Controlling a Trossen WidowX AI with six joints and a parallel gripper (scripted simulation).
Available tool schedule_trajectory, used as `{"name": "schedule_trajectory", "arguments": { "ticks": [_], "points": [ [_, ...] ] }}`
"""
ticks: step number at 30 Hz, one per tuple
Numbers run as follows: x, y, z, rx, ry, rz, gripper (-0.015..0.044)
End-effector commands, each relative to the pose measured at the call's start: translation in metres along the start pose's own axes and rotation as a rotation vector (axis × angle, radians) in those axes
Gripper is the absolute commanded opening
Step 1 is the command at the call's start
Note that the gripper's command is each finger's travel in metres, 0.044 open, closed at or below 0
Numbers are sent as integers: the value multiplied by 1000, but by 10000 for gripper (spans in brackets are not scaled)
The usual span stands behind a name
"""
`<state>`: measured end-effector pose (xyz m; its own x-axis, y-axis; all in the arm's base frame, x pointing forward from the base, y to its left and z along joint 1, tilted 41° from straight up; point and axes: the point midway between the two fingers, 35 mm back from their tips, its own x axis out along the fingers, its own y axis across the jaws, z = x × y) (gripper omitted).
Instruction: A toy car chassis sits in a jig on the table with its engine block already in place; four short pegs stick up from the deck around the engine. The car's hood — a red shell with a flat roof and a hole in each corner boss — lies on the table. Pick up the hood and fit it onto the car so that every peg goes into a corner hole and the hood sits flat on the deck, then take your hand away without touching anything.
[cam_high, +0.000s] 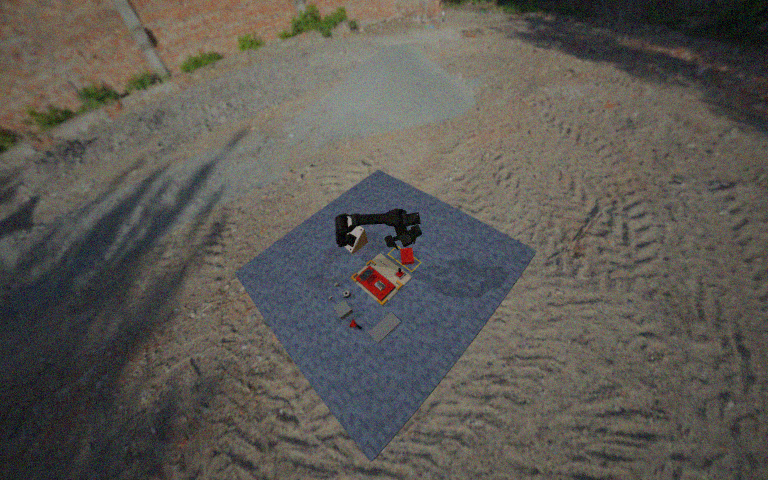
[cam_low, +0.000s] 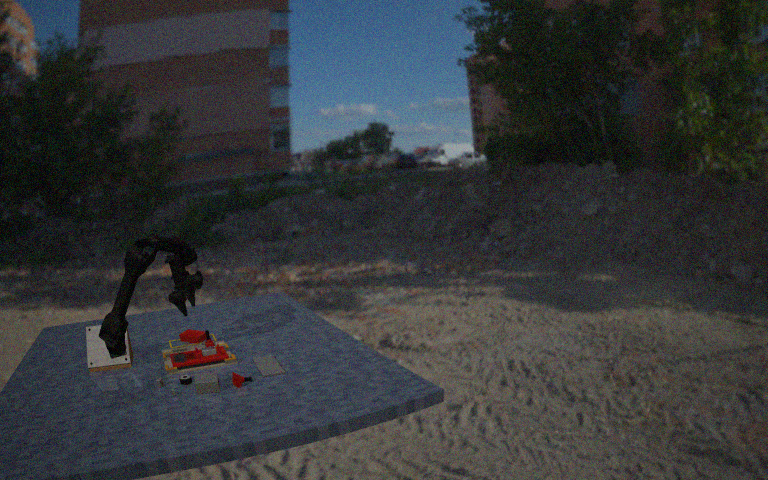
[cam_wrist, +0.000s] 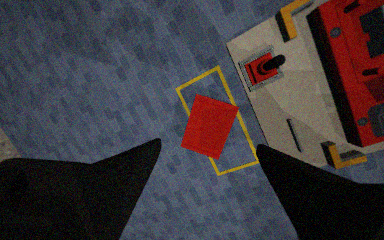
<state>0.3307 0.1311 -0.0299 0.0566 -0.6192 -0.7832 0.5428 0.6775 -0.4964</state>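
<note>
The gripper (cam_wrist: 207, 150) is spread fully wide and holds nothing; in the wrist view its two dark fingers fill the lower left and lower right of the frame, with the hood (cam_wrist: 209, 126) showing between and just above their tips, well below the claw and not touched. The hood lies flat on the table (cam_wrist: 90, 75), rotated slightly within a yellow outline (cam_wrist: 218, 70) at the frame centre. To the right lies the pale jig plate (cam_wrist: 300, 110), with the red chassis (cam_wrist: 345, 65) at the upper right edge. The step in hand appears to be the approach for the grasp. To do it well, the wrist should be turned so the fingers are square to two opposite walls of the hood, centred over the flat roof, then lowered straight without nudging the shell. In the exterior view, at the left of the frame, the arm (cam_low: 131, 277) rises from its base plate (cam_low: 93, 362), bends over at the elbow and points the claw steeply downward above the hood.
</note>
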Motion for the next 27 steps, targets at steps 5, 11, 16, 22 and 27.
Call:
{"name": "schedule_trajectory", "arguments": {
  "ticks": [5, 11, 16, 22, 27],
  "points": [
    [33, 2, -5, 253, 88, -113, 440],
    [33, 2, -6, 253, 88, -113, 440],
    [36, 2, -6, 253, 88, -113, 440],
    [39, 2, -6, 253, 88, -113, 440],
    [42, 2, -6, 253, 88, -113, 440]
  ]
}}
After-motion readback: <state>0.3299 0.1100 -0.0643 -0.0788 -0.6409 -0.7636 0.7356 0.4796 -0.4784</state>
